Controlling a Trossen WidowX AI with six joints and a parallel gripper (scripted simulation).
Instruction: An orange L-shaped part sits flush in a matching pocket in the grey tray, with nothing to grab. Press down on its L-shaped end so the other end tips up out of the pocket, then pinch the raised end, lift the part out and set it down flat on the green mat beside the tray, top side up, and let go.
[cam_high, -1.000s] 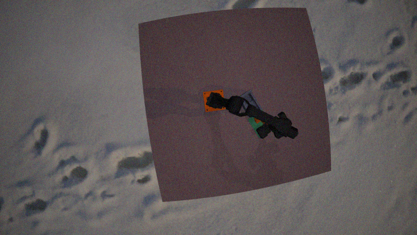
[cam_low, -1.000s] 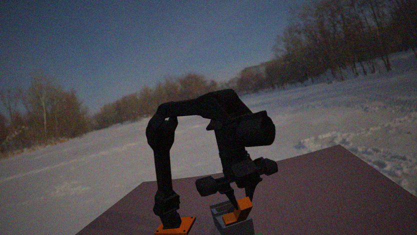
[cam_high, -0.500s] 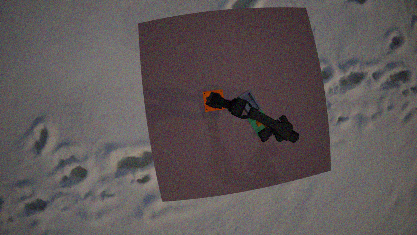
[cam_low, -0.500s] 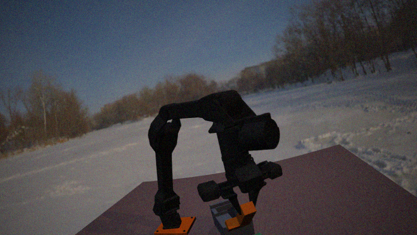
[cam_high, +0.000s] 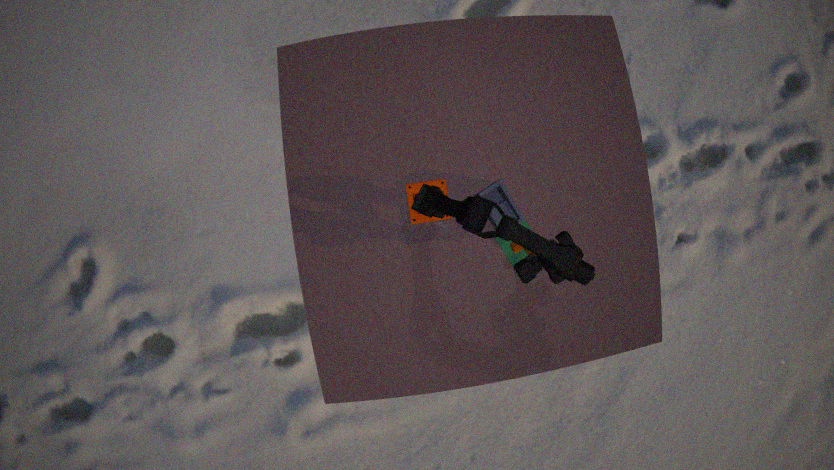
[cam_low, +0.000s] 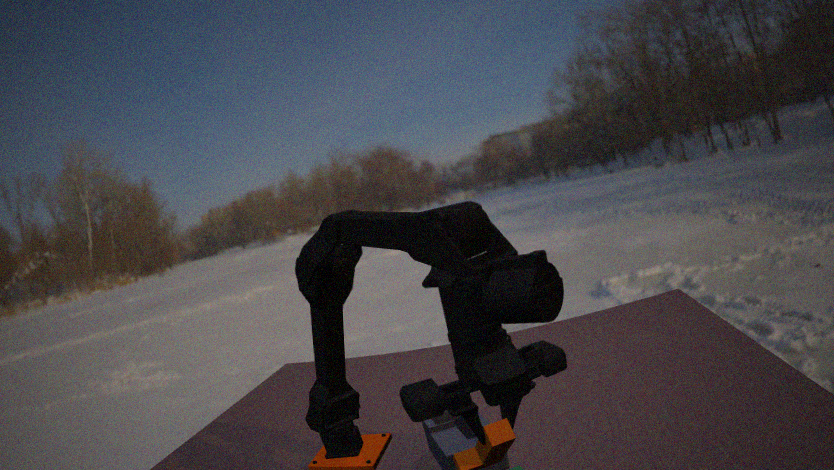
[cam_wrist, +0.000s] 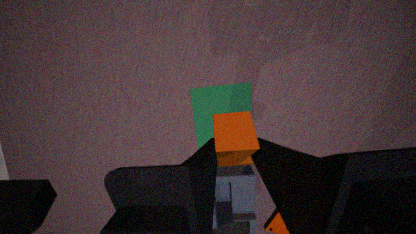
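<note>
The orange part (cam_high: 517, 247) (cam_low: 498, 434) (cam_wrist: 235, 132) is out of its pocket. My gripper (cam_low: 497, 434) (cam_wrist: 231, 141) is shut on it, with one finger on each side of its block end. In the exterior view the part looks tilted and held in the air, its lower arm reaching down to the left. From above it shows over the green mat (cam_high: 508, 251) (cam_wrist: 206, 102), partly hidden by the arm. The grey tray (cam_high: 491, 193) (cam_low: 438, 442) (cam_wrist: 243, 192) adjoins the mat; its pocket shows empty in the wrist view. The fingertips are hidden in the top view.
The arm's orange base plate (cam_high: 412, 214) (cam_low: 373, 450) (cam_wrist: 278, 224) stands beyond the tray, away from the mat. The arm crosses over the tray and hides much of it and the mat from above. The exterior view cuts off nearly all of the mat at its bottom edge.
</note>
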